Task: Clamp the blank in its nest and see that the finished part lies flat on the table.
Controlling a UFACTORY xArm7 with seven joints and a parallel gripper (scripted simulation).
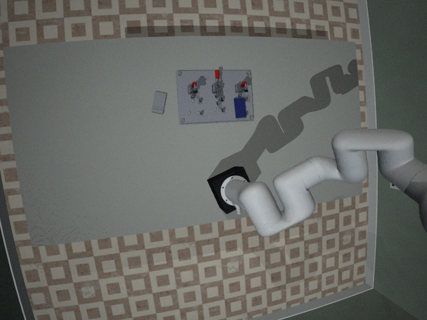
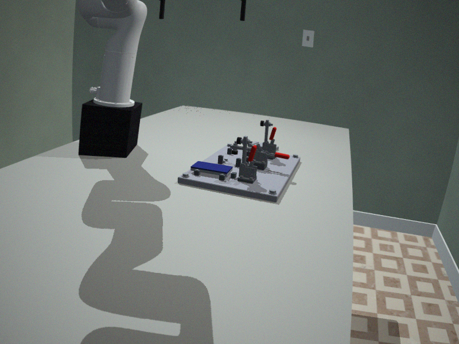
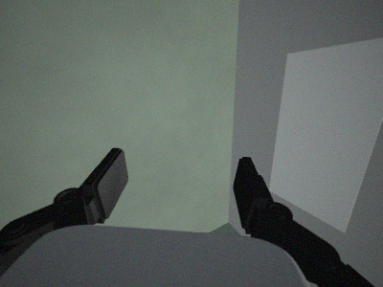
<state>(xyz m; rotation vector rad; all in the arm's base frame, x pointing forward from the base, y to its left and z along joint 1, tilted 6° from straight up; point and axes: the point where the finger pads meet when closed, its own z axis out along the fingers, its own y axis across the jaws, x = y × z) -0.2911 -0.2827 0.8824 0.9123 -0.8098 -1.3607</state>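
The grey fixture plate (image 1: 214,96) lies on the table and carries three toggle clamps with red handles. The blue blank (image 1: 240,108) lies in the right-hand nest, between dark blocks; it also shows in the exterior view (image 2: 211,167). The clamp at that nest (image 2: 247,163) has its red handle (image 2: 252,152) standing up at a tilt, and its arm is off the blank. The middle clamp's handle (image 1: 216,73) lies back flat. The grey finished part (image 1: 159,102) lies flat on the table left of the plate. My gripper (image 3: 181,167) is open and empty, high above the table (image 2: 202,9).
The arm's black base block (image 1: 229,189) stands on the table nearer than the plate. The arm folds off to the right of the table. The wrist view shows only wall and a pale panel (image 3: 326,134).
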